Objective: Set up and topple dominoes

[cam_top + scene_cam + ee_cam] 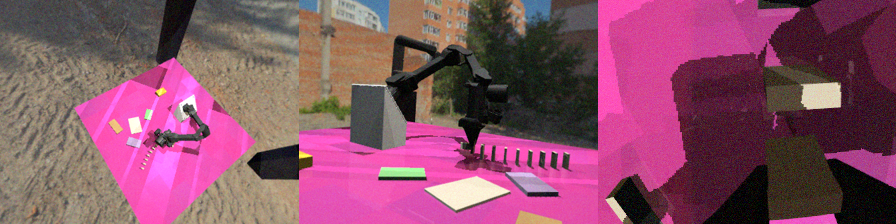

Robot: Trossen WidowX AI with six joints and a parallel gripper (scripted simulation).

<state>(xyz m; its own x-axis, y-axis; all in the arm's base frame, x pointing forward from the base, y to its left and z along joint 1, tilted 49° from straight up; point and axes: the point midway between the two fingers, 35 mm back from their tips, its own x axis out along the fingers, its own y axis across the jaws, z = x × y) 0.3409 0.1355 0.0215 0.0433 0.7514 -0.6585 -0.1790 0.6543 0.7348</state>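
Observation:
The row of several small cream dominoes stands upright on the pink table, running from a far domino (142,169) (566,161) to the near end domino (482,152) (820,95) beside the gripper. My gripper (472,149) (797,171) points down just beyond this near end, shut on a domino (803,175) held low. A small gap separates it from the near end domino in the wrist view. Whether its base touches the table cannot be told. Another loose domino (173,145) (462,145) (617,209) lies on the table on the gripper's other side, partly hidden.
A lavender block (133,142) (531,184) lies beside the row. A cream slab (135,125) (467,193), a green block (148,115) (402,173), an orange block (115,126) and a yellow block (161,91) lie farther off. A grey wedge-shaped box (180,113) (369,117) stands by the arm's base.

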